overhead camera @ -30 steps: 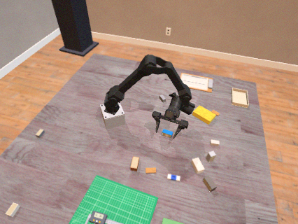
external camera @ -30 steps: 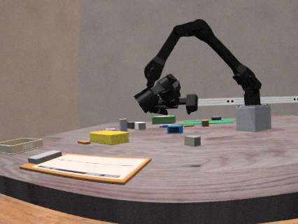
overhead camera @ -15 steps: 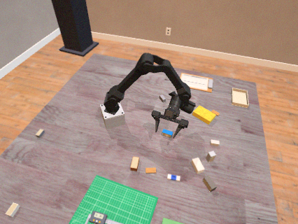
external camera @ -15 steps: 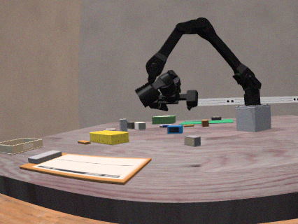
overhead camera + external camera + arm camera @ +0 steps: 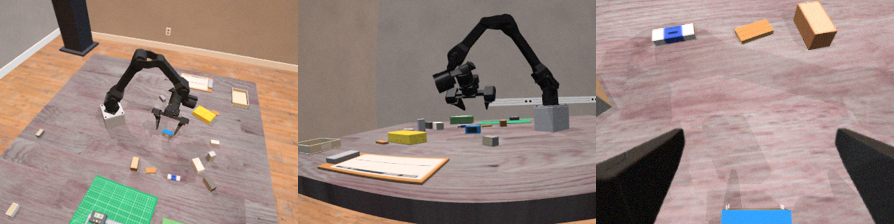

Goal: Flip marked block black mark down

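With fingers wide apart and empty, the gripper [image 5: 167,127] should drop squarely over the block [image 5: 167,132] at mid-frame before closing.

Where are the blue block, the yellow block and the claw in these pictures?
blue block [image 5: 167,132], top view, on its blue top face.
yellow block [image 5: 203,114], top view, on its top face.
claw [image 5: 167,128], top view, midway between the open fingertips.
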Tool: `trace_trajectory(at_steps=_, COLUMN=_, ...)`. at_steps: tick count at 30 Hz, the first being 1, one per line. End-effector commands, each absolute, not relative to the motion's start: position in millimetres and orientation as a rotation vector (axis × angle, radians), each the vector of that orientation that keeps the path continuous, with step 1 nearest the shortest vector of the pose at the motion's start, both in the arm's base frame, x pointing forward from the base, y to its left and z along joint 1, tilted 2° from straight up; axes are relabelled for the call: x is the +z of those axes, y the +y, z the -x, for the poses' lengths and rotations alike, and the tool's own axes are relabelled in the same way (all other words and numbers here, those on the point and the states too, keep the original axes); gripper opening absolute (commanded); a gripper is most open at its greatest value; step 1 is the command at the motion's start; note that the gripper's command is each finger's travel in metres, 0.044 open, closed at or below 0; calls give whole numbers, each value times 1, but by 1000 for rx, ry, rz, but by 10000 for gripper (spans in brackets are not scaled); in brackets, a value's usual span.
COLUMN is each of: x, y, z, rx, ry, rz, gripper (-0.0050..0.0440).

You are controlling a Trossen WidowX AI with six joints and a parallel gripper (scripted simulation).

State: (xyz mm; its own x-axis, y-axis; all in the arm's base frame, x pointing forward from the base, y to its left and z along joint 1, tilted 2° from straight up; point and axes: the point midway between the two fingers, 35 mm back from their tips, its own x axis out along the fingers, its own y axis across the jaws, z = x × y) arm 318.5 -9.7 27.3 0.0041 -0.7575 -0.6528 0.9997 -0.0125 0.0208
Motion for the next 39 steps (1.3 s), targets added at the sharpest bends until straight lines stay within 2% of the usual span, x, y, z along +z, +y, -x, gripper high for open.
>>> trace_trajectory(at_steps=1, x=42, y=-3, z=-320, rx=-1452, ry=631, rz=-716, gripper=440)
trace_trajectory(at_steps=19, x=76, y=30, z=-325, rx=-1196, ry=1086, rz=-1191, gripper=440)
trace_trajectory(at_steps=39, x=79, y=34, z=-325, rx=-1165, ry=1132, rz=-1236, gripper=440)
